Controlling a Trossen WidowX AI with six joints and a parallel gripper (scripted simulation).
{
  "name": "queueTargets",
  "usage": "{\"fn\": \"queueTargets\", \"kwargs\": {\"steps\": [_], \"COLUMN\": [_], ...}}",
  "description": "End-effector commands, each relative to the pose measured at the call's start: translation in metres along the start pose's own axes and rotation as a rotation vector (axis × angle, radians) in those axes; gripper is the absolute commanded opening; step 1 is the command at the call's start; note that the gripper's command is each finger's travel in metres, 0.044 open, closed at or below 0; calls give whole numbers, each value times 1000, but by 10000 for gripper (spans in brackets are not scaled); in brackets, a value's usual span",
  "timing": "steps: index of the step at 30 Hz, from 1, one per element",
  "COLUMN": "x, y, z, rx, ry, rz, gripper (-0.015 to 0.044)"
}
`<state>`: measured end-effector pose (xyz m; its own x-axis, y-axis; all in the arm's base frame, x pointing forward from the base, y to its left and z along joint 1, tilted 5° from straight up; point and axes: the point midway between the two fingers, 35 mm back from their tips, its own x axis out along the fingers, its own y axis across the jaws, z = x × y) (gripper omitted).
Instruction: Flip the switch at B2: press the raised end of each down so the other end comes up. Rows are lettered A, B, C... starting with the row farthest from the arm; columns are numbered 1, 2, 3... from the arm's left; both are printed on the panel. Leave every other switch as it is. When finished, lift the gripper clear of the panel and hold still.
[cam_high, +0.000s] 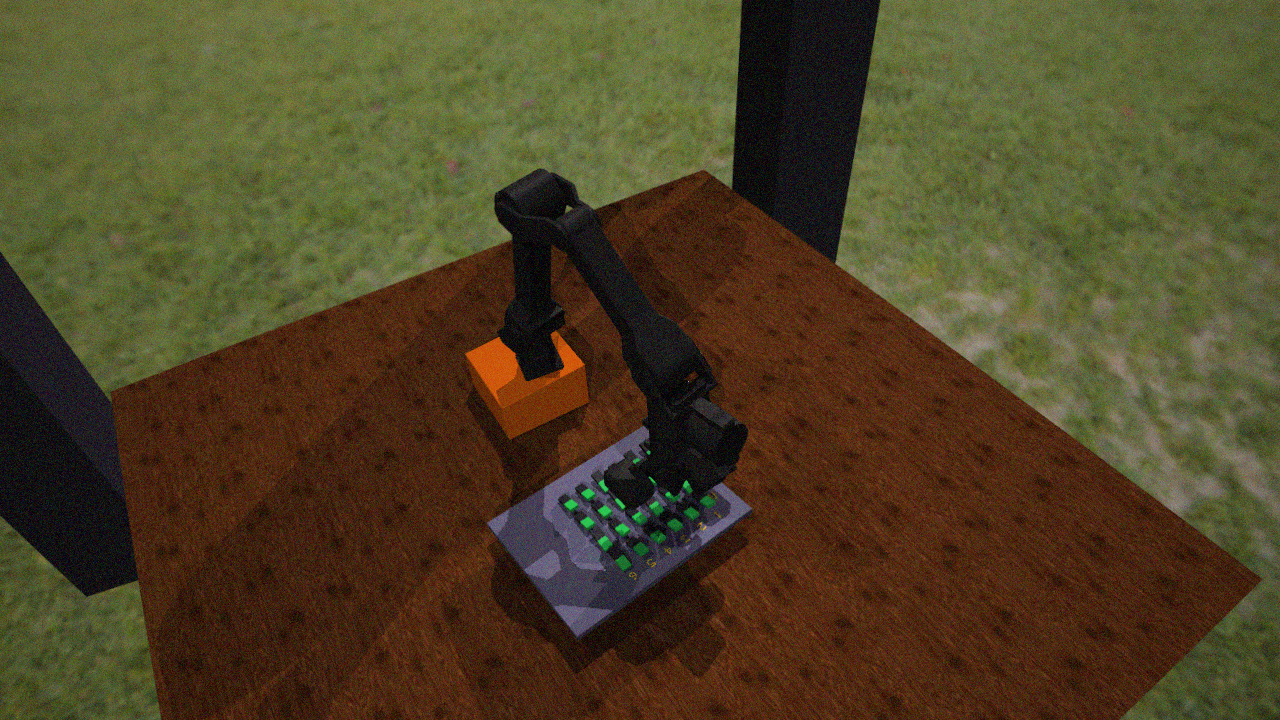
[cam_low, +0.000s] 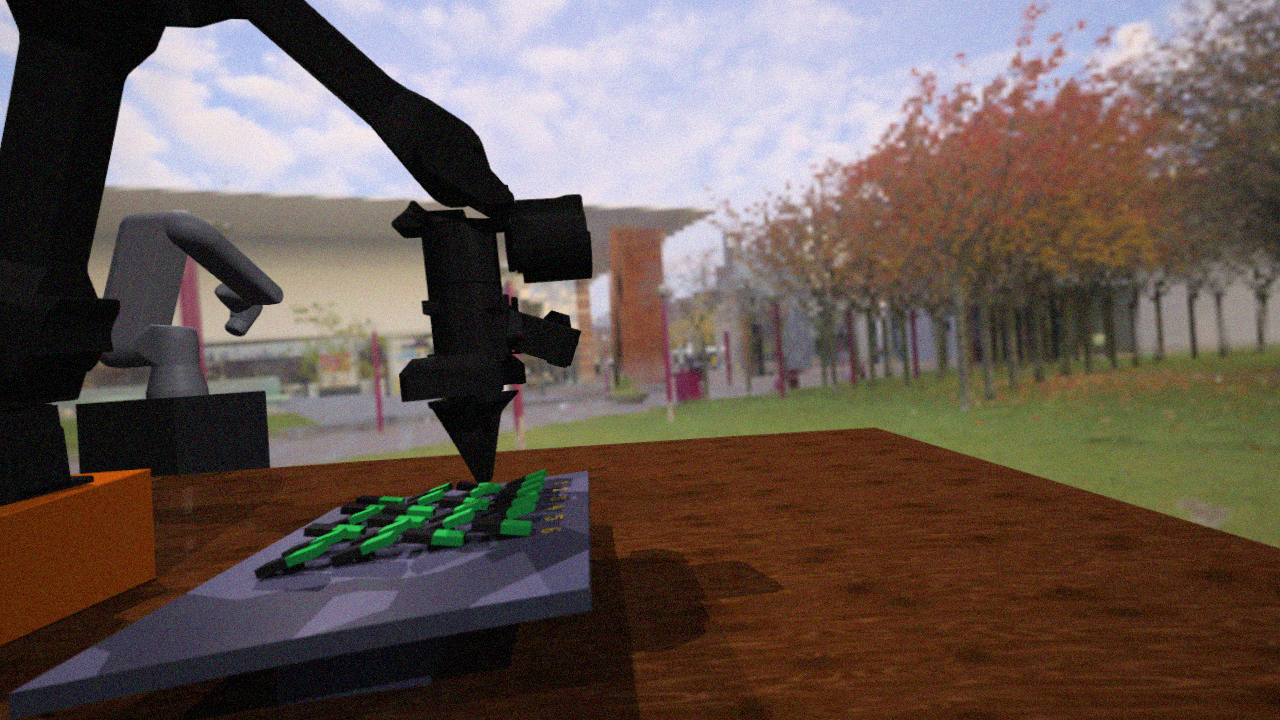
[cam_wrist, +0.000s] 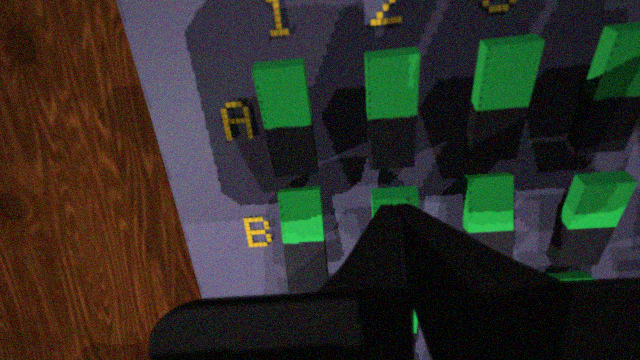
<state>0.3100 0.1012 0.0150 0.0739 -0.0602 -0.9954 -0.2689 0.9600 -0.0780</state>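
Note:
The tilted grey-purple panel (cam_high: 528, 537) (cam_low: 170, 640) (cam_wrist: 220, 277) carries rows of green-and-black rocker switches. My gripper (cam_low: 483, 476) (cam_wrist: 394, 218) is shut and empty, pointing down, its joined tips low at B2. Switch B2 (cam_wrist: 395, 193) shows only the far part of its green end in the wrist view. The fingers hide its near end, so its tilt and any contact with the tips cannot be told. Switch B1 (cam_wrist: 301, 215) lies to its left, switch B3 (cam_wrist: 489, 202) to its right and switch A2 (cam_wrist: 392, 85) beyond it. In the top view the arm hides the tips.
The arm's base stands on an orange block (cam_high: 550, 402) (cam_low: 80, 555) beside the panel on the brown wooden table (cam_high: 895, 537) (cam_low: 895, 573) (cam_wrist: 65, 200). Switch C2 and nearby row C switches are mostly covered by the fingers in the wrist view. Dark posts (cam_high: 801, 116) stand beyond the table.

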Motion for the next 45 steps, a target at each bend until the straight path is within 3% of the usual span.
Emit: {"fn": "queueTargets", "kwargs": {"steps": [1, 45], "x": [1, 6], "y": [-1, -1], "z": [-1, -1], "rx": [-4, -4], "ry": [3, 3], "rz": [-4, -4], "gripper": [0, 0]}}
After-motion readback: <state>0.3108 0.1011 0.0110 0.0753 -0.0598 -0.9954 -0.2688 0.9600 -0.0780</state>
